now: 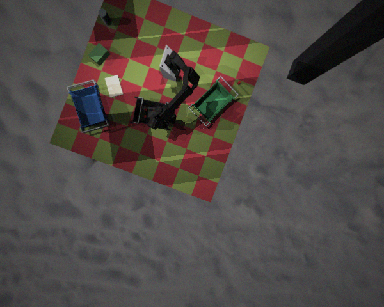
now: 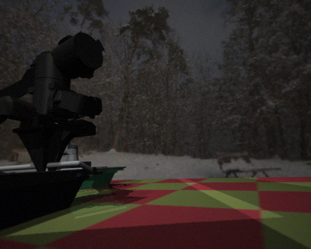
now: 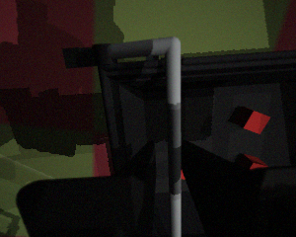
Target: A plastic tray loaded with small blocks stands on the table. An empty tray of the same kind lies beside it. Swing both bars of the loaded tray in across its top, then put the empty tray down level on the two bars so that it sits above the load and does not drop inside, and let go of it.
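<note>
The black tray (image 1: 152,102) (image 2: 29,193) (image 3: 247,61) holds red blocks (image 1: 145,112) (image 3: 258,121). One wire bar (image 1: 139,110) lies just inside its left end in the top view. The other bar (image 3: 175,118) (image 2: 16,167) stands in over the tray at the opposite end; whether it rests on the rim is unclear. My gripper (image 2: 46,168) (image 3: 166,146) is narrowly open, fingertips low around this bar, not clamped on it. The top view hides the tips. Empty green (image 1: 220,95) (image 2: 99,178) and blue (image 1: 86,107) trays stand on either side, bars swung out.
A green block (image 1: 98,54), a white box (image 1: 113,86) and a grey cylinder (image 1: 105,16) stand toward the upper left in the top view. A small red piece (image 1: 239,82) lies beyond the green tray. A dark beam (image 1: 334,49) crosses the upper right.
</note>
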You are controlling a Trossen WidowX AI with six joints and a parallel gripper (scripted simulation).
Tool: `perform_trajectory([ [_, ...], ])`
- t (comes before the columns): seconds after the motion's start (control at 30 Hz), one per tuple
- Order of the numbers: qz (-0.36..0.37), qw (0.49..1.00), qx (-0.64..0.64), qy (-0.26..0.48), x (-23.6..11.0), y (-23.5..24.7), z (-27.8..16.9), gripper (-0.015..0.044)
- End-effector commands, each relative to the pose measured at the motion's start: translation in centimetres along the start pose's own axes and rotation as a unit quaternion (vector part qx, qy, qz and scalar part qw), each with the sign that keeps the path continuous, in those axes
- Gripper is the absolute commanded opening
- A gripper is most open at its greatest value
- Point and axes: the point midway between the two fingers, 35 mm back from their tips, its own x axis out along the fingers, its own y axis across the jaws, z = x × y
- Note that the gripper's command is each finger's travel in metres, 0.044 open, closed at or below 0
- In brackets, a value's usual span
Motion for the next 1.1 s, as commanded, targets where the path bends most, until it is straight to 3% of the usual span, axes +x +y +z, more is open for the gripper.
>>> perform_trajectory([
  [0.0,0.001,1.0,-0.002,-0.001,-1.3,0.0,0.2,0.0081],
  [0.2,0.001,1.0,-0.002,-0.001,-4.1,0.4,0.3,0.0081],
  [0.93,0.0,1.0,0.004,-0.001,-3.3,0.0,0.2,0.0081],
  [1.03,0.0,1.0,0.004,-0.001,-3.3,0.0,0.2,0.0002],
  [1.07,0.0,1.0,0.004,-0.001,-3.3,0.0,0.2,0.0],
])
